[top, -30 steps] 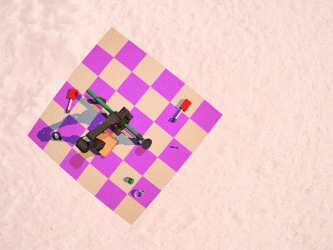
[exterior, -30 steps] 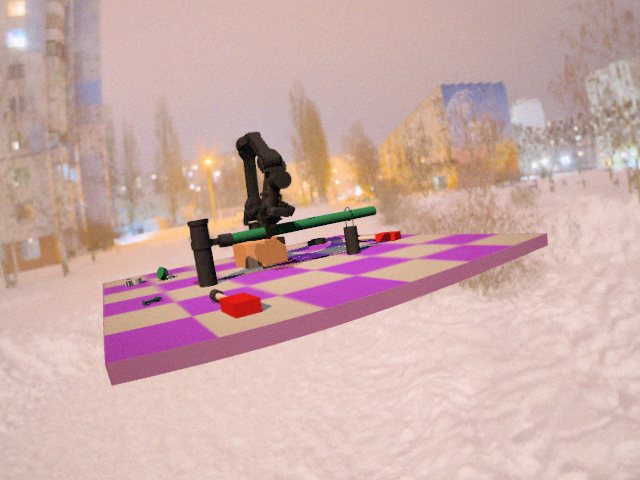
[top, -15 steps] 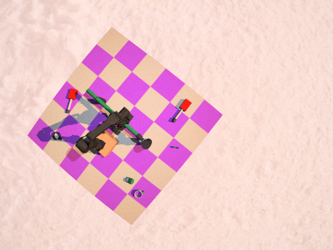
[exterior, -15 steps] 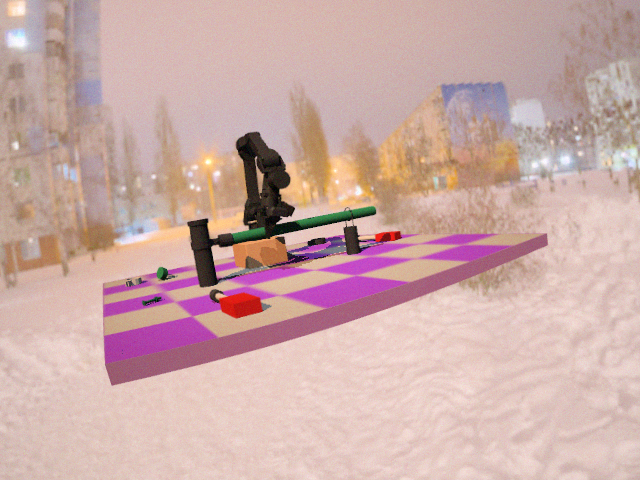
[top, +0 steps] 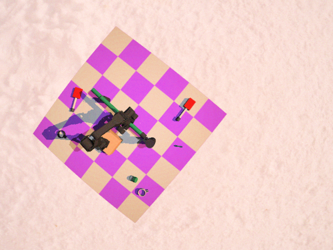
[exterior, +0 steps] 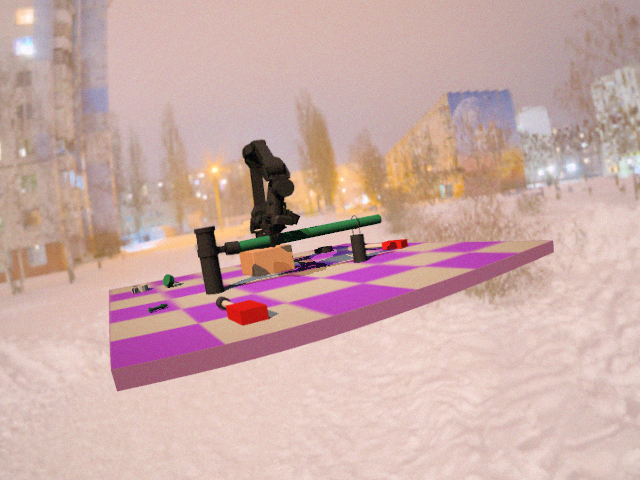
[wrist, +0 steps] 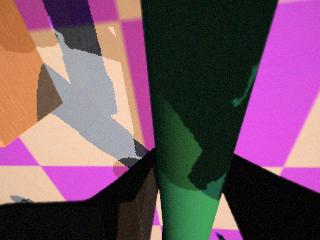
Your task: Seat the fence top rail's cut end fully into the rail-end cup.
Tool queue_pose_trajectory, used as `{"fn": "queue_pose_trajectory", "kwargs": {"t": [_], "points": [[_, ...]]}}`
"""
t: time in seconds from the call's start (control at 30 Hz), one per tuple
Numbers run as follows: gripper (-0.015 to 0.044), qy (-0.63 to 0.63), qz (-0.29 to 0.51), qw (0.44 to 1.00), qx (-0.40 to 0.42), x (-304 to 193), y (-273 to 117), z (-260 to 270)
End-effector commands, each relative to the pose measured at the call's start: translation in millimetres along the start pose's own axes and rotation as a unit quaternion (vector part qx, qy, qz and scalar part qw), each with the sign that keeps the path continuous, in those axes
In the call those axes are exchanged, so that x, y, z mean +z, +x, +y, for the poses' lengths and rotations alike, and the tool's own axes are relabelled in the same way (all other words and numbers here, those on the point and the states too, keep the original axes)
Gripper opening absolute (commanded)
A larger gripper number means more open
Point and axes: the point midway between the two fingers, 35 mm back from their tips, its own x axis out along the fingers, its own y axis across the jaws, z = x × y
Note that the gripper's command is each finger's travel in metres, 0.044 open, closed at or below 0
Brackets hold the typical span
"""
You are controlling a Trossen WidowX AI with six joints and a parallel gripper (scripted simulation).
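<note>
Rail point(top: 109, 103) point(exterior: 320, 228) point(wrist: 190, 200) points (slightly tilted) toward big post point(top: 150, 142) point(exterior: 209, 263).

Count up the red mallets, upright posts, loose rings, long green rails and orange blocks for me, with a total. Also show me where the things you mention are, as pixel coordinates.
Red mallets point(top: 77, 92) point(top: 189, 103) point(exterior: 247, 312) point(exterior: 394, 244): 2
Upright posts point(exterior: 210, 273) point(exterior: 358, 250): 2
Loose rings point(top: 58, 134) point(top: 137, 191) point(exterior: 135, 289): 2
Long green rail point(top: 109, 103) point(exterior: 320, 227) point(wrist: 190, 217): 1
Orange block point(top: 114, 141) point(exterior: 268, 259) point(wrist: 22, 75): 1
Total: 8
</note>
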Motion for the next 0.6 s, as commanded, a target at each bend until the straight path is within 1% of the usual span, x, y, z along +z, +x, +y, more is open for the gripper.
{"fn": "queue_pose_trajectory", "kwargs": {"t": [0.0,0.57], "points": [[0.0000,-0.001,0.007,1.000,0.000,-5.9,-0.4,-0.6],[0.0000,-0.001,0.007,1.000,0.000,-14.7,0.3,-0.9]]}}
